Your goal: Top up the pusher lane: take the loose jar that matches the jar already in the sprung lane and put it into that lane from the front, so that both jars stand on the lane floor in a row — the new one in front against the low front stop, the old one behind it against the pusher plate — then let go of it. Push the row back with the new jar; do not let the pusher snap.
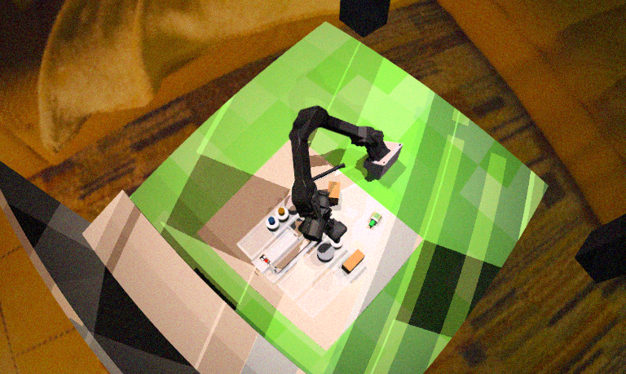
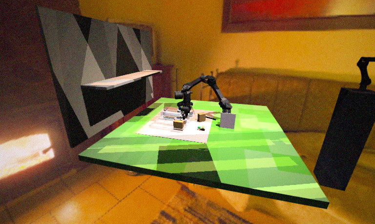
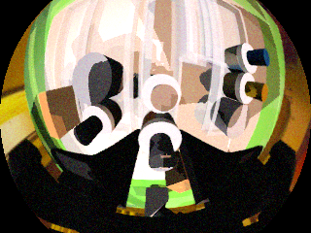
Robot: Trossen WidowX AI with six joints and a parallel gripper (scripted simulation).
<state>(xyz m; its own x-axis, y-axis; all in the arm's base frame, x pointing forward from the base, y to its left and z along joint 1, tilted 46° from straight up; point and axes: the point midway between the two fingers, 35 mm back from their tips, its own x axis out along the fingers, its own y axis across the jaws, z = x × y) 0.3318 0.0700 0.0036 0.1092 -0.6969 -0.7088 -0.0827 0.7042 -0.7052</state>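
My gripper (image 1: 318, 232) (image 2: 183, 115) (image 3: 158, 132) is shut on a small white jar with a dark lid (image 3: 162, 146) and holds it upright, low at the front end of the pale lane fixture (image 1: 256, 242) (image 2: 169, 115). In the wrist view a second white jar (image 3: 159, 96) stands just ahead of the held one, in line with the lane rails. I cannot tell whether they touch. A small red mark (image 1: 266, 260) sits at the lane's far end. In the top and exterior views the arm hides the held jar.
A blue-lidded jar (image 1: 272, 222) (image 3: 252, 57) and an amber-lidded jar (image 1: 282, 212) (image 3: 249, 88) stand beside the lane. A grey-lidded jar (image 1: 325, 252), two orange boxes (image 1: 353, 261) (image 1: 334, 190) and a green jar on its side (image 1: 374, 219) lie on the white mat.
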